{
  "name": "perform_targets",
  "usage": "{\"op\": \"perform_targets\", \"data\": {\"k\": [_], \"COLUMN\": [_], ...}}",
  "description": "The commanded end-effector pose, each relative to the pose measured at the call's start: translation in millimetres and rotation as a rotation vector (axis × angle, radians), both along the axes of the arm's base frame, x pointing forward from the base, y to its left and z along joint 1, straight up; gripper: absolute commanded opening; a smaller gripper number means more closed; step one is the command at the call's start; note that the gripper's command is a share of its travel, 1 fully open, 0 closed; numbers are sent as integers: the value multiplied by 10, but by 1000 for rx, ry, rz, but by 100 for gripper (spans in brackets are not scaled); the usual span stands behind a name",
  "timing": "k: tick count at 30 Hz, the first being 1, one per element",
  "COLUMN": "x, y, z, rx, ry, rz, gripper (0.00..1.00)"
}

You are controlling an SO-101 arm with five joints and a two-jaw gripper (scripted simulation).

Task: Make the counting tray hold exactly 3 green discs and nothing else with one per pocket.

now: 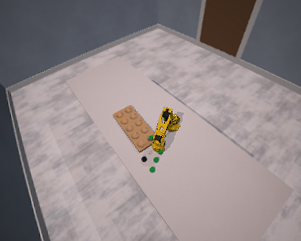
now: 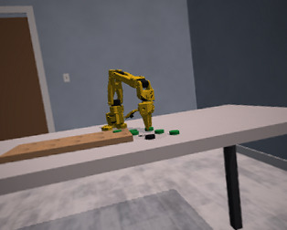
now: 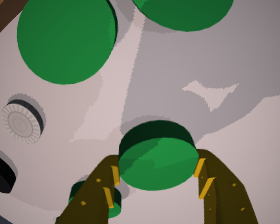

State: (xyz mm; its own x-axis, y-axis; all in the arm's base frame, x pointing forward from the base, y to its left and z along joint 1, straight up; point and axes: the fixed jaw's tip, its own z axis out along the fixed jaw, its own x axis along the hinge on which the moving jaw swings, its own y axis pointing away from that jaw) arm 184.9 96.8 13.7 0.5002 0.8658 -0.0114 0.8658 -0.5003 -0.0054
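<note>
The tan counting tray (image 1: 138,150) (image 2: 71,147) has two rows of pockets. A green disc (image 1: 150,138) (image 2: 117,131) appears to sit in its corner pocket nearest the arm; the other pockets in view look empty. My gripper (image 1: 160,150) (image 2: 149,128) (image 3: 159,162) is shut on a green disc (image 3: 157,165), low at the table just beyond the tray's end. Whether that disc is lifted cannot be told. Two more green discs (image 3: 67,40) (image 3: 185,12) lie between the arm and the tray's end, hidden by the arm in the top view. Two others (image 1: 156,160) (image 1: 152,170) lie farther out.
A black disc (image 1: 144,159) (image 2: 149,136) (image 3: 5,176) and a ridged white disc (image 1: 150,153) (image 3: 21,122) lie off the tray's end, on the left in the wrist view. One green disc (image 3: 115,207) is partly behind the left finger. The table (image 1: 208,185) carries everything.
</note>
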Motion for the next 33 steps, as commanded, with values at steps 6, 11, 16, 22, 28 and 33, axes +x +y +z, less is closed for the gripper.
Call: {"op": "perform_targets", "data": {"k": [6,11,16,22,28,33], "x": [63,54,46,45,48,48], "y": [59,59,59,59,80,80], "z": [295,339,376,379,408,408], "rx": [37,37,37,37,42,42], "ry": [-62,-62,-62,-62,-69,-69], "rz": [0,0,0,0,0,0], "gripper": [0,0,0,0,0,0]}}
